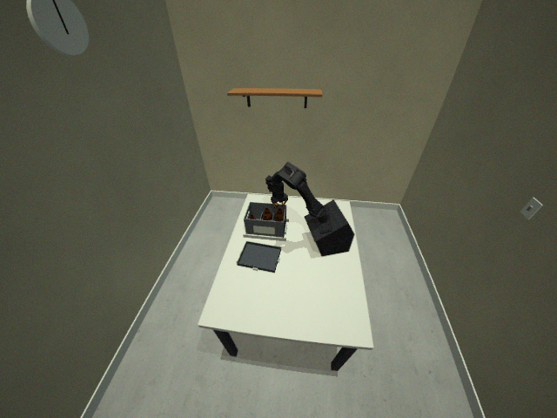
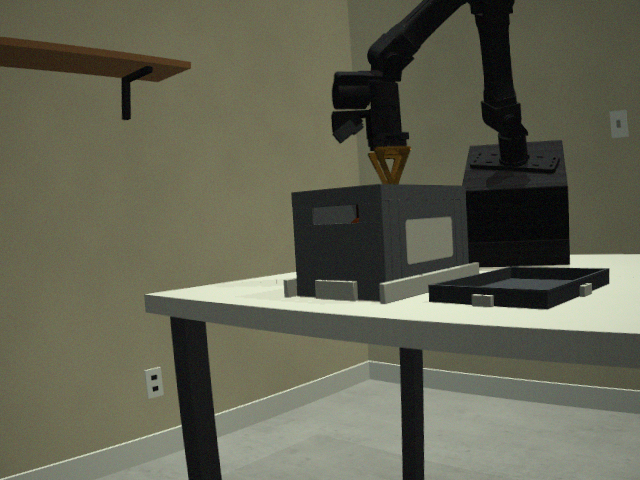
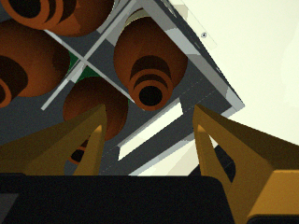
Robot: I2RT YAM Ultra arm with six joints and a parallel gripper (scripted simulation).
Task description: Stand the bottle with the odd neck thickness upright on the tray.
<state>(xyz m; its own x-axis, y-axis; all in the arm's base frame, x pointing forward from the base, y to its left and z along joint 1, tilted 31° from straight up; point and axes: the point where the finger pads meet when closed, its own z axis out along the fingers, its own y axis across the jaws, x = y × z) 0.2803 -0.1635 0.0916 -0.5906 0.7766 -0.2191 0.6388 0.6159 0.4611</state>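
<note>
In the top view, the gripper (image 1: 279,205) (image 2: 390,182) (image 3: 149,112) hangs over the far right part of the grey crate (image 1: 265,226) (image 2: 338,253) (image 3: 189,46), and the tray (image 1: 259,257) (image 2: 491,293) lies nearer, bearing no bottle. A clock and a wooden shelf (image 1: 274,92) (image 2: 93,57) hang on the walls. The exterior view shows the crate level on the white table (image 1: 287,297) (image 2: 336,324), low strips round its foot. In the wrist view the fingers stand apart, grasping nothing; a brown bottle (image 3: 150,58) stands in a corner cell just ahead. Choosing and reaching seems in hand; next calls for centring on the odd neck, which I cannot identify.
</note>
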